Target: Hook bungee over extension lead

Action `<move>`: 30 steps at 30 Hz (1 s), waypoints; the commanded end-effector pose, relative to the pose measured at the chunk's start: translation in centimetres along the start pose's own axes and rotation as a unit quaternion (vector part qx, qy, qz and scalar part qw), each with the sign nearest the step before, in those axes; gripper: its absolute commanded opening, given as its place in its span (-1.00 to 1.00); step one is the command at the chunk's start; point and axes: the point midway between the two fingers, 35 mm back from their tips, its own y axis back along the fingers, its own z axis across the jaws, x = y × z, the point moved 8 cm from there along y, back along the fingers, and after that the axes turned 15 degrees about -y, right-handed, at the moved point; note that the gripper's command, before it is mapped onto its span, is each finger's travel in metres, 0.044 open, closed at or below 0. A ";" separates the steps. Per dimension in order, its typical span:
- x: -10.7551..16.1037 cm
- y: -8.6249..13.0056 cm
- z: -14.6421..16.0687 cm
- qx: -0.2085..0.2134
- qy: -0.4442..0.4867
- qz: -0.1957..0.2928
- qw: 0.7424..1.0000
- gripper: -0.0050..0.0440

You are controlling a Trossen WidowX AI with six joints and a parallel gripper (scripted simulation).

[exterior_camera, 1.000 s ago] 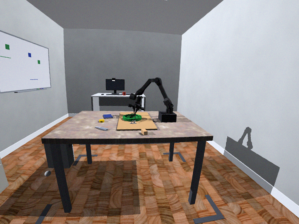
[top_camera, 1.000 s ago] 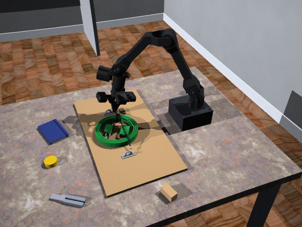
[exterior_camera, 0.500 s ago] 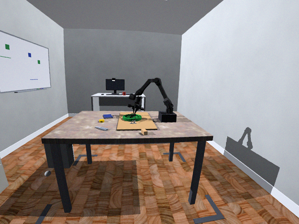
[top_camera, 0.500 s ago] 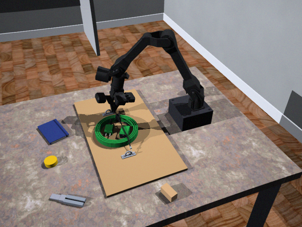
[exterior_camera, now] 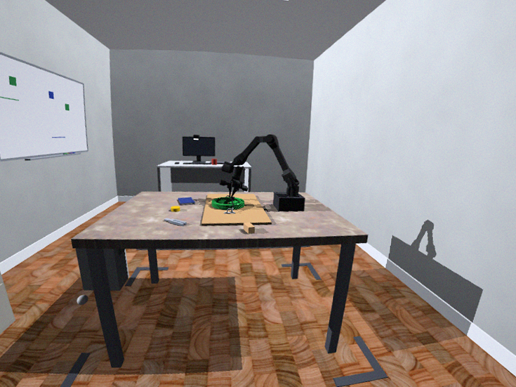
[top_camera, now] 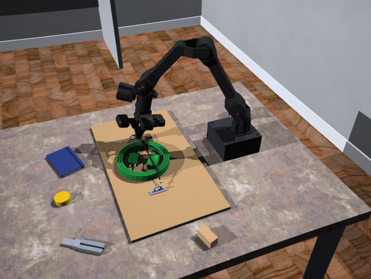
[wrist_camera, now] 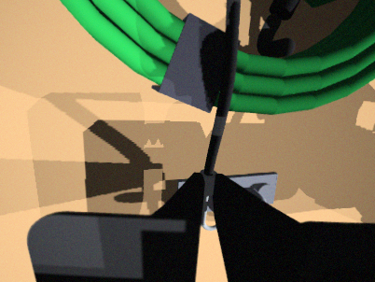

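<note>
One hook of the bungee (top_camera: pixel 152 160) is pinched in the hand (wrist_camera: pixel 209 211), whose fingers are closed almost to their narrowest on the thin wire loop; the loop is seen in the wrist view between the two dark fingertips. The cord is led from the hand across the coiled extension lead (top_camera: pixel 142 161), over a grey band on the coil, toward the near tie-down eye (top_camera: pixel 157 190). The other hook lies at that near eye, though it cannot be judged from the top view whether it is engaged in the ring or merely resting beside it.

The far tie-down eye (top_camera: pixel 132 138) is located directly beneath the hand (its grey base plate (wrist_camera: pixel 261 183) shows just behind the fingertips). The relation on which the coming move depends is this: the held hook is just above and slightly to one side of the far eye's ring, and the long axis of the bungee runs from eye to eye across the middle of the coil. The hook would therefore need to be lowered and drawn along that axis, away from the coil, until it catches.

The lead is lying on the board (top_camera: pixel 185 192) between the two eyes. Its rim appears flat on the board.
</note>
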 end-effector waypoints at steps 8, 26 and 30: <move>0.1 0.6 -0.6 0.016 -0.004 0.016 1.000 -1.00; -0.7 0.8 -0.1 0.015 0.006 0.013 1.000 -1.00; -0.8 0.8 -0.1 0.015 0.006 0.013 1.000 -1.00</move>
